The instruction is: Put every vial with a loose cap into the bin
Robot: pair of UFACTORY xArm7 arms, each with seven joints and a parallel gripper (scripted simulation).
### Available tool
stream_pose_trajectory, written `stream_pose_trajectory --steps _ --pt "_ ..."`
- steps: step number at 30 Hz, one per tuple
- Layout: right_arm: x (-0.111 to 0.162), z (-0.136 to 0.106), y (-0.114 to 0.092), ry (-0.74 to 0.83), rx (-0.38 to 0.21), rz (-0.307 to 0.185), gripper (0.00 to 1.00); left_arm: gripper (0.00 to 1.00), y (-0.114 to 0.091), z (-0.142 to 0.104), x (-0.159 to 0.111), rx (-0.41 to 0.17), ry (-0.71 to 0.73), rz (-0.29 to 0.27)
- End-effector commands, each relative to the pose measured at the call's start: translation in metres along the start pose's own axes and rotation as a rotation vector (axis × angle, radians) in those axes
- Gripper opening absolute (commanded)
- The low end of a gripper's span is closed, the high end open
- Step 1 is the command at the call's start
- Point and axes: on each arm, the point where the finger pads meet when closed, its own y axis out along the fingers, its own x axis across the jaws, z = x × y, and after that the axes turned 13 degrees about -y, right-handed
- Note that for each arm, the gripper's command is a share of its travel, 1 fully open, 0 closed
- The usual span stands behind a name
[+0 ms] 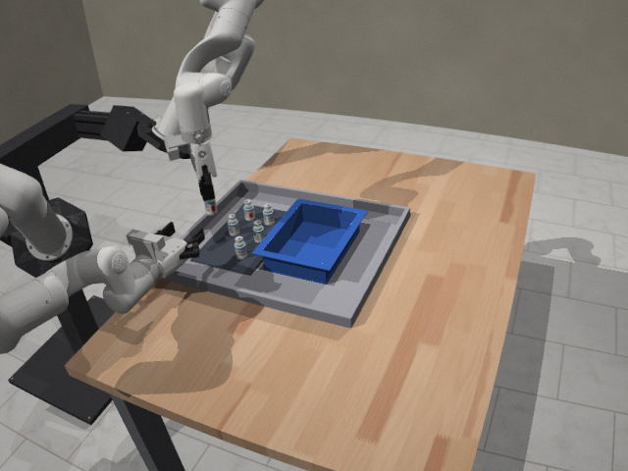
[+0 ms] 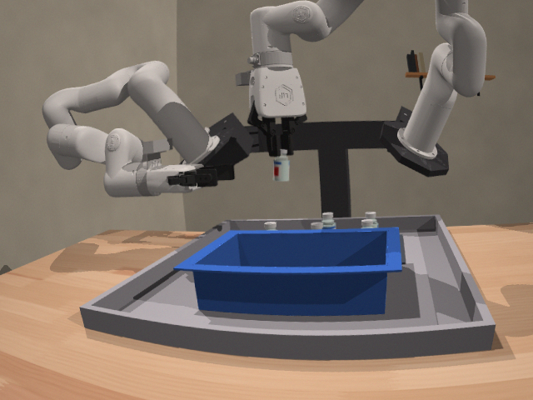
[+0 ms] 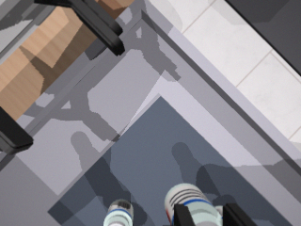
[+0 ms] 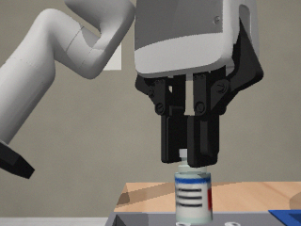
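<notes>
Seen in the top view, the left arm [image 1: 192, 109] reaches down from twelve o'clock, its hand upright above the near-left edge of the tray [image 1: 375, 274] [image 2: 280, 345] [image 3: 212, 80]. The left gripper [image 1: 208, 199] [image 2: 281, 152] [image 3: 204, 219] [image 4: 189, 163] points straight down, its fingers closed on the top end of the held vial [image 1: 210, 207] [image 2: 281, 170] [image 3: 185, 200] [image 4: 194, 200], which hangs upright in the air, ten o'clock from the bin [image 1: 293, 268] [image 2: 292, 292].

The right arm [image 1: 76, 276] [image 2: 150, 86] comes in from eight o'clock, its wrist bent low and its hand nearly level. The right gripper [image 1: 184, 236] [image 2: 211, 175] [image 3: 71, 99] stands wide open with nothing between its fingers, apart from the held vial, at seven o'clock from it, fingers pointing towards three o'clock.

Five other vials [image 1: 248, 210] [image 2: 327, 222] [image 3: 118, 216] stand upright on the dark mat [image 1: 218, 259] [image 3: 155, 137], at nine to ten o'clock from the bin. Which caps are loose, I cannot tell.
</notes>
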Motion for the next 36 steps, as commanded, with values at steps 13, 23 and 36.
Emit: stream_pose_trajectory --steps 13,23,36 --pt "0.0 0.002 -0.003 -0.002 0.003 0.002 1.0 0.23 0.022 0.001 -0.001 0.003 0.001 0.004" --pt "0.0 0.002 -0.003 -0.002 0.003 0.002 1.0 0.23 0.034 0.001 -0.001 0.003 0.001 0.004" --pt "0.001 0.001 -0.004 -0.002 0.003 0.002 1.0 0.23 0.068 0.001 -0.002 0.003 0.001 0.004"
